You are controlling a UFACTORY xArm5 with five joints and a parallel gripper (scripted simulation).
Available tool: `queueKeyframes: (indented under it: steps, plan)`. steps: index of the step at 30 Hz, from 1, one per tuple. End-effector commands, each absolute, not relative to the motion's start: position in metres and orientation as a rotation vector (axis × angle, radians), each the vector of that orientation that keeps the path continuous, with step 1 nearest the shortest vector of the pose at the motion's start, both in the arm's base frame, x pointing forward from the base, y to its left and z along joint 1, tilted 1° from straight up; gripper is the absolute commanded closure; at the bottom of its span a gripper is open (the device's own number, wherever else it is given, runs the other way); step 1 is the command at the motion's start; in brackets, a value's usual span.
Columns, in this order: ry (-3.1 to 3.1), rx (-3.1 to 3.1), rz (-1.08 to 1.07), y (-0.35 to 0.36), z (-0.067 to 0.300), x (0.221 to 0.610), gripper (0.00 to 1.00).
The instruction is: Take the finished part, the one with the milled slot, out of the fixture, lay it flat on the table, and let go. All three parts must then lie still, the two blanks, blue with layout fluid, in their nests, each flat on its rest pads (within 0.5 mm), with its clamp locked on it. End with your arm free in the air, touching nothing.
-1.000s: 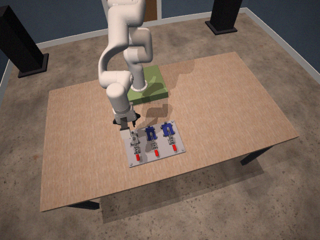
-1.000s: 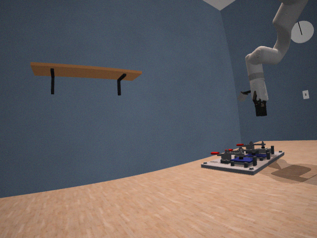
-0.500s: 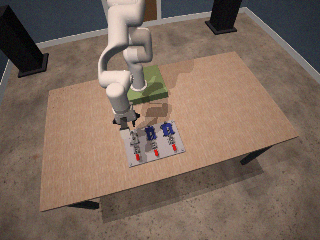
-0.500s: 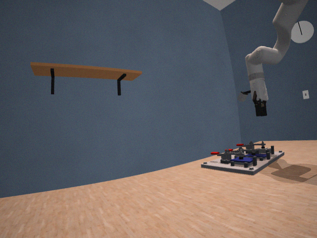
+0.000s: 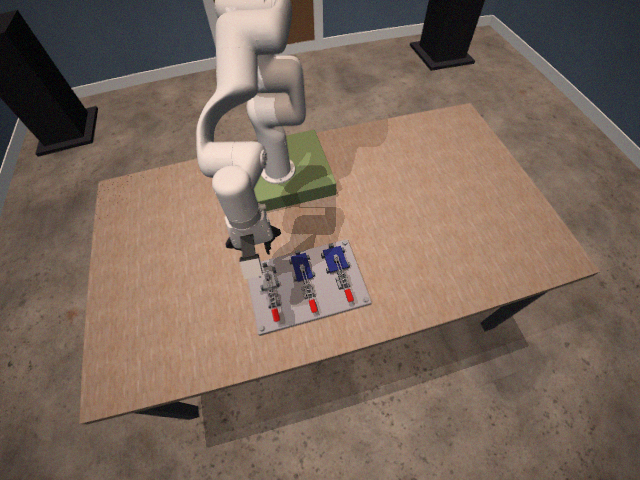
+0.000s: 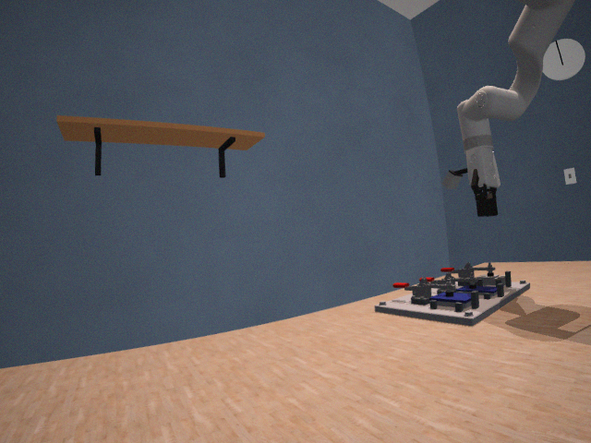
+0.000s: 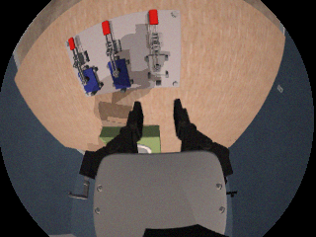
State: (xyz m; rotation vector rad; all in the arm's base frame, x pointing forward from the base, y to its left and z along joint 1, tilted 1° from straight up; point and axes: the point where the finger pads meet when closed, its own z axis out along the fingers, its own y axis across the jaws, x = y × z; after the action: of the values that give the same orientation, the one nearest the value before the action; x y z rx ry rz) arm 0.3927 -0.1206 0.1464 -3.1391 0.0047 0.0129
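Observation:
The grey fixture plate (image 5: pixel 357 283) (image 6: pixel 410 307) (image 7: pixel 173 46) lies on the table with three nests, each with a red-handled toggle clamp. Two blue blanks (image 5: pixel 301 264) (image 5: pixel 334 255) (image 7: pixel 91 81) (image 7: pixel 120 77) sit in the middle and right nests in the top view. The grey finished part (image 5: pixel 271 280) (image 7: pixel 158 66) sits in the left nest under its clamp (image 5: pixel 275 314). My gripper (image 5: pixel 253 246) (image 6: pixel 486 208) (image 7: pixel 157 108) hangs high above the plate's back left corner. Its fingers point down, stand half apart and hold nothing.
The arm stands on a green base block (image 5: pixel 307 155) behind the fixture. The wooden table (image 5: pixel 465 217) extends widely left, right and in front of the plate. Black pillars (image 5: pixel 447 31) stand on the floor. A wall shelf (image 6: pixel 157 133) is far off.

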Motion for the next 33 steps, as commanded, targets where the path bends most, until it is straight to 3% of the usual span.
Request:
queueKeyframes:
  steps: [1,33]
  plan:
    - [0.005,-3.14,0.007,-0.121,0.1478,0.3939,0.53]
    - [0.005,-3.14,0.007,-0.1214,0.1439,0.3938,0.53]
